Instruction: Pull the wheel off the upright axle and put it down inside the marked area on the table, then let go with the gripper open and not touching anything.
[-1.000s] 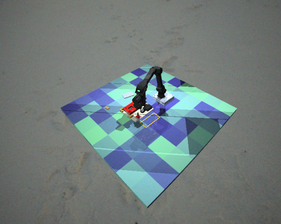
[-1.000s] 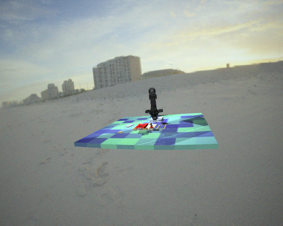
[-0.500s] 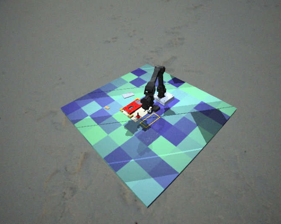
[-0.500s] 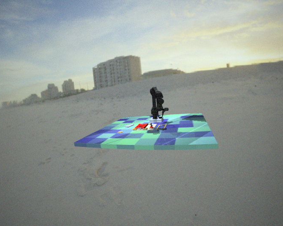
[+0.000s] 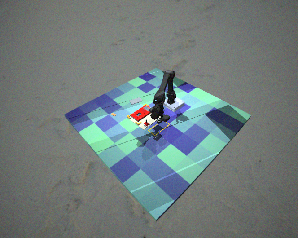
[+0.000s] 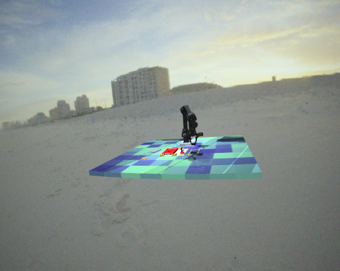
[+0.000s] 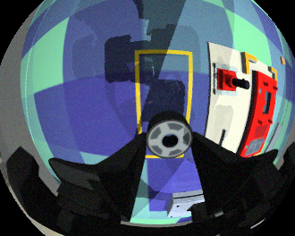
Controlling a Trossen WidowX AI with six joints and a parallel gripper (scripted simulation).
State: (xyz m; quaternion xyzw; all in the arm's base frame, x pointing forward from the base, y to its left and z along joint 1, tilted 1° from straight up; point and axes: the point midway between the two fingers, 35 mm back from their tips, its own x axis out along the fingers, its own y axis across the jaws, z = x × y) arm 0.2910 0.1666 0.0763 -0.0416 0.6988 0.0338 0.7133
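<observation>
Your gripper is clamped on the wheel, hanging above the yellow-marked area mid-table; the bare axle stands beside.

No readable text, label, brand, number or sign is showing in any view. The only marking is appearing as a plain yellow outlined rectangle on the checkered table, and it is carrying no lettering.
</observation>
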